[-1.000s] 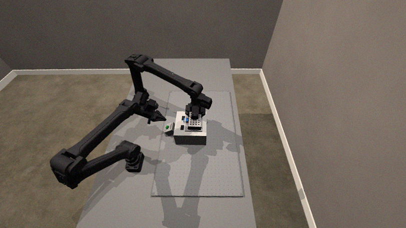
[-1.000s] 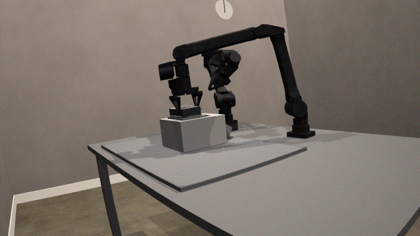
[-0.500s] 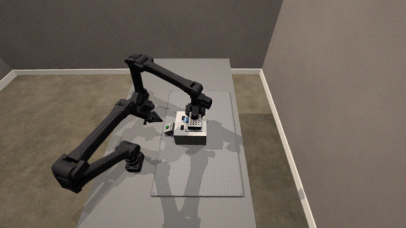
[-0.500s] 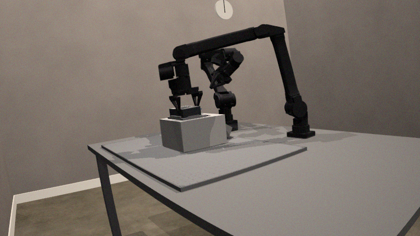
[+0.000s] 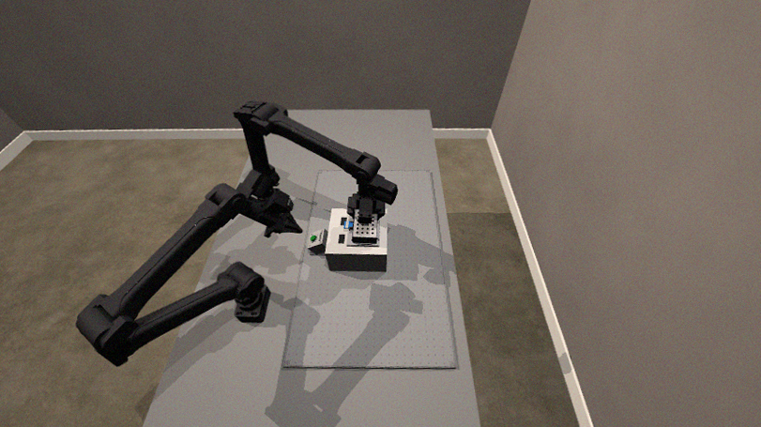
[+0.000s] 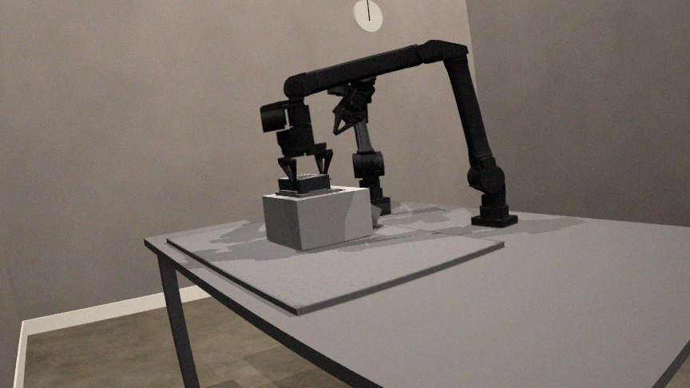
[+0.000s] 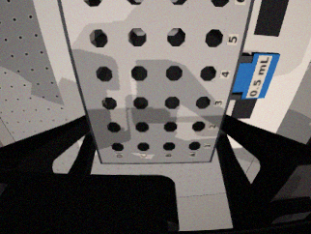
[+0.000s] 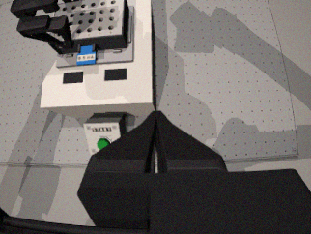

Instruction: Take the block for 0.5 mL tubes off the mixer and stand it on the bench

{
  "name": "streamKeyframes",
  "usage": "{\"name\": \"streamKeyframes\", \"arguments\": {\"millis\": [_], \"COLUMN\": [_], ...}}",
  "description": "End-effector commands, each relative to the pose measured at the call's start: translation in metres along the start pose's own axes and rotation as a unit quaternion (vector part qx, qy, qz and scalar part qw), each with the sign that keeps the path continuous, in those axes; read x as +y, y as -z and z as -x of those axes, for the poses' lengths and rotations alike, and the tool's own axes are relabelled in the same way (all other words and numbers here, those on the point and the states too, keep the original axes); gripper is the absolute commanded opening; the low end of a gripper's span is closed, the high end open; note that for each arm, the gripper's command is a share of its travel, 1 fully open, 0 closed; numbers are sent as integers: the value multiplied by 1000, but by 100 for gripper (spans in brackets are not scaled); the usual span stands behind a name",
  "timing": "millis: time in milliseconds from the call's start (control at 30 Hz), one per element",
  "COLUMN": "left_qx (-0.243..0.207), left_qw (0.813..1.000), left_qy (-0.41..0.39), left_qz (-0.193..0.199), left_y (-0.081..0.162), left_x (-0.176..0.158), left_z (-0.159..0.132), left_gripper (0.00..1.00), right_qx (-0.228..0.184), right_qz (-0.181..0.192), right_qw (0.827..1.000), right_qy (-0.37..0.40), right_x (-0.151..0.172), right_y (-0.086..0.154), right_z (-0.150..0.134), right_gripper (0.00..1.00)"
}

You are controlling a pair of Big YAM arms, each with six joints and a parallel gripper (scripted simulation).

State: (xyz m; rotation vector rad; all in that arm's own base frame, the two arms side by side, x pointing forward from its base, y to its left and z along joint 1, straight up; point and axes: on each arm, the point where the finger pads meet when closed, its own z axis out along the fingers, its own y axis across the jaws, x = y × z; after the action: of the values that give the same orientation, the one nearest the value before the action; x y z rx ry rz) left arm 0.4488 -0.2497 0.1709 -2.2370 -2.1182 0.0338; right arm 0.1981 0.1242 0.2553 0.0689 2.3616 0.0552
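The dark block with a pale, holed top [image 5: 365, 231] [image 6: 313, 184] [image 7: 156, 87] [image 8: 125, 29] sits on the plate on top of the white mixer [image 5: 356, 261] [image 6: 320, 217] [image 8: 97, 92] and looks level. The blue lever marked 0.5 mL [image 5: 347, 224] [image 7: 258, 74] [image 8: 87, 55] is at the block's front edge. My left gripper [image 6: 308, 176] [image 7: 155, 118] points down from above and is shut on the block, one finger at the lever side and one at the opposite side. My right gripper [image 5: 301, 230] [image 6: 336, 132] [image 8: 156, 118] is shut and empty, in the air before the mixer's front. The back lip is hidden.
A small box with a green START button [image 5: 314, 238] [image 8: 102, 139] stands right before the mixer's front. The mixer stands on a thin perforated board [image 5: 376, 342] [image 6: 299, 289] on the bench. The left arm's forearm reaches over the bench to the mixer.
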Motion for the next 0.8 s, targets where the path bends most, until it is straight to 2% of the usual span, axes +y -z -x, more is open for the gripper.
{"name": "streamKeyframes", "arguments": {"millis": [0,133,400,500,767], "left_qx": [2,2,3,2,2], "left_qw": [1000,1000,1000,1000,1000], "left_qy": [-4,-4,-4,-4,-4], "left_qz": [0,0,0,-1,-1], "left_y": [15,15,15,15,15], "left_x": [-11,-11,-12,-12,-12], "left_z": [-6,-6,-5,-5,-5], "left_gripper": [0,0,0,0,0], "right_qx": [13,47,142,144,227], "right_qz": [12,17,14,17,0], "right_qw": [999,998,989,988,973], "right_qy": [30,23,36,49,37], "right_x": [-4,-20,-53,-54,-102], "right_y": [10,10,-4,-4,-16], "right_z": [27,40,47,46,66], "right_gripper": [0,0,0,0,0]}}
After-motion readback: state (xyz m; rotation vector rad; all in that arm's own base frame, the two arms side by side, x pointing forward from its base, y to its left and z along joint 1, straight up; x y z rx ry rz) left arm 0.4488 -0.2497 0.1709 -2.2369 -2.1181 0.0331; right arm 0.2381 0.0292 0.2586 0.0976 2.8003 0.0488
